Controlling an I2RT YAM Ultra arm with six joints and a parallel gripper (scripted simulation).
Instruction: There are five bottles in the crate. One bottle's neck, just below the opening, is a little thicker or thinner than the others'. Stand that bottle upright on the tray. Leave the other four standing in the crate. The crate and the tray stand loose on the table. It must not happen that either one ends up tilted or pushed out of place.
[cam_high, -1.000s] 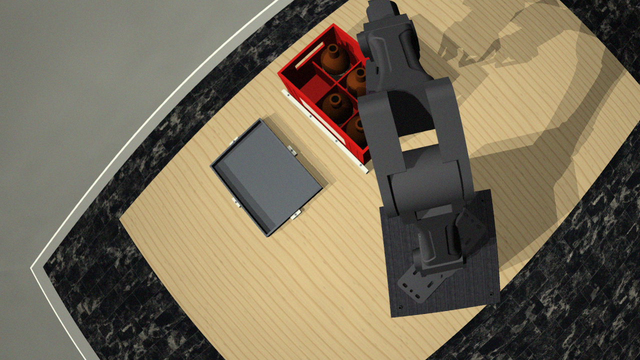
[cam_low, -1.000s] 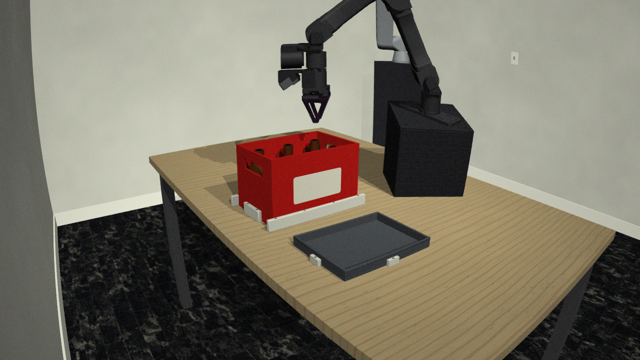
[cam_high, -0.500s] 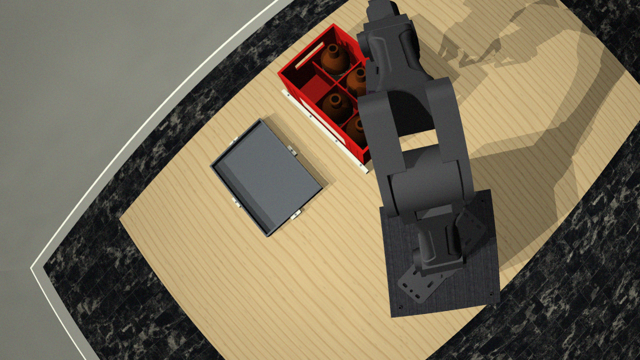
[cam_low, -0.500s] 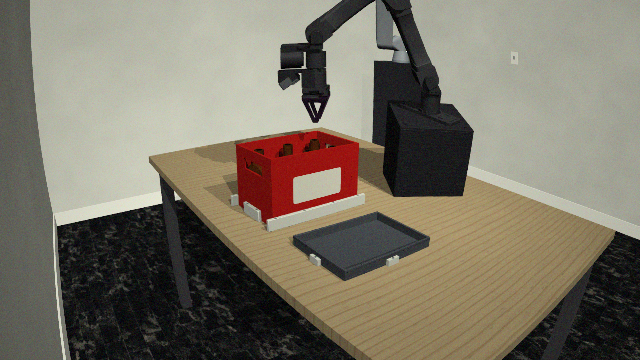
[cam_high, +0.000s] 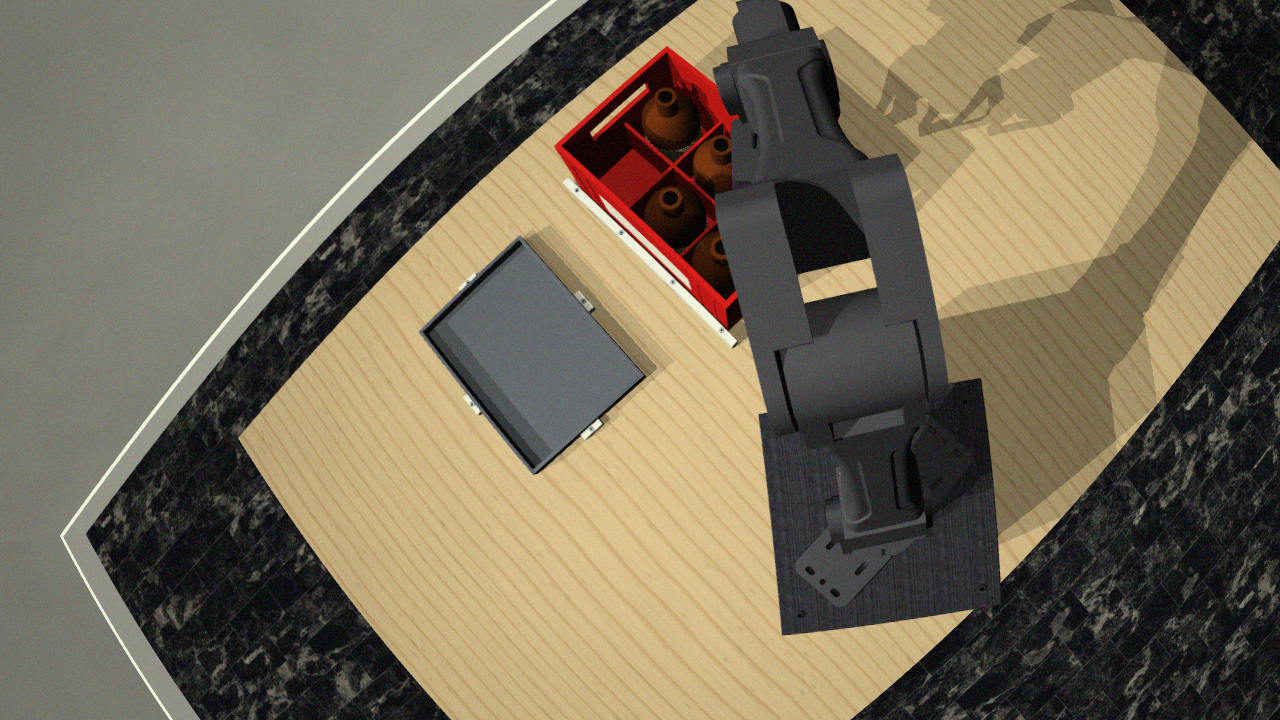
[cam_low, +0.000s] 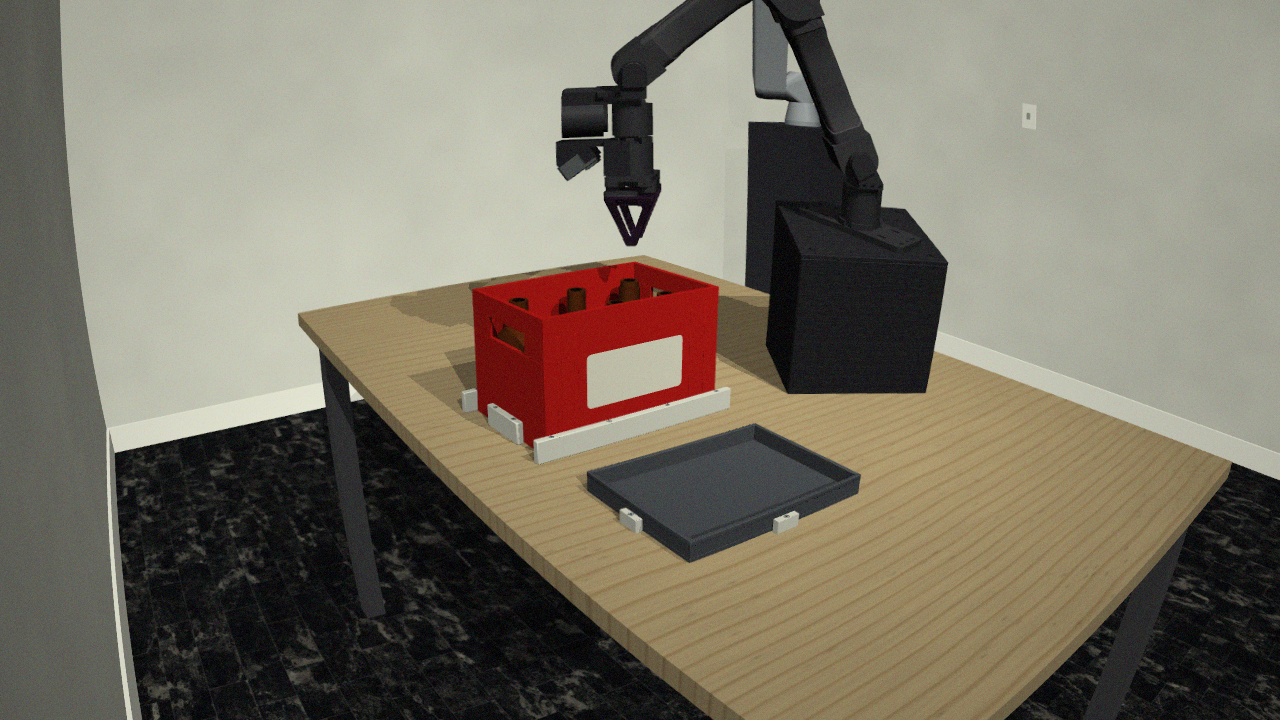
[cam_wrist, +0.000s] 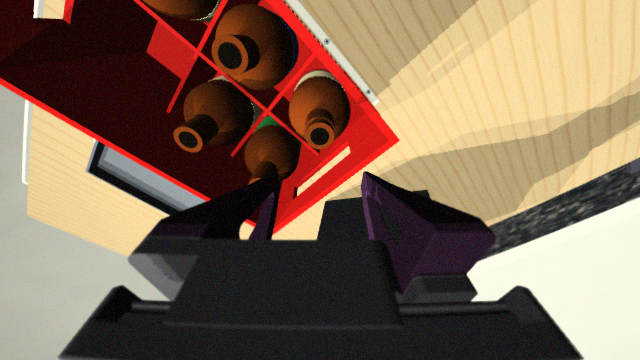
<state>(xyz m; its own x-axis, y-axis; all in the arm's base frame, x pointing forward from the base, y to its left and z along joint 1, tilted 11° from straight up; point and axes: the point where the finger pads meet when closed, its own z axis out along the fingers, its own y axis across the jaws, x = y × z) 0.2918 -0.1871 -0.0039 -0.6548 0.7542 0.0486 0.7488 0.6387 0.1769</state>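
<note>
Pincer (cam_low: 631, 243) (cam_wrist: 320, 179) hangs above 1 crate (cam_high: 731, 312) (cam_low: 510, 385) (cam_wrist: 375, 130), fingers apart, nothing between. From the top, 1 tray (cam_high: 533, 355) (cam_low: 725, 488) (cam_wrist: 130, 172) lies toward 7 o'clock of the crate. All 5 bottles (cam_high: 669, 129) (cam_low: 576, 300) (cam_wrist: 320, 105) stand in the crate, necks up, long axes vertical. In the wrist view, 1 is cut off at 11 o'clock; 1 finger covers another's mouth. Which neck differs, I can't tell.

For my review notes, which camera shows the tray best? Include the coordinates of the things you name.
The top view: it shows the whole tray (cam_high: 533, 354) (cam_low: 723, 483) (cam_wrist: 142, 181) from above, unblocked, with nothing on it. The exterior view shows it whole too, but at a slant. The wrist view catches only part, behind the crate (cam_high: 646, 240) (cam_low: 514, 394) (cam_wrist: 120, 152).
</note>
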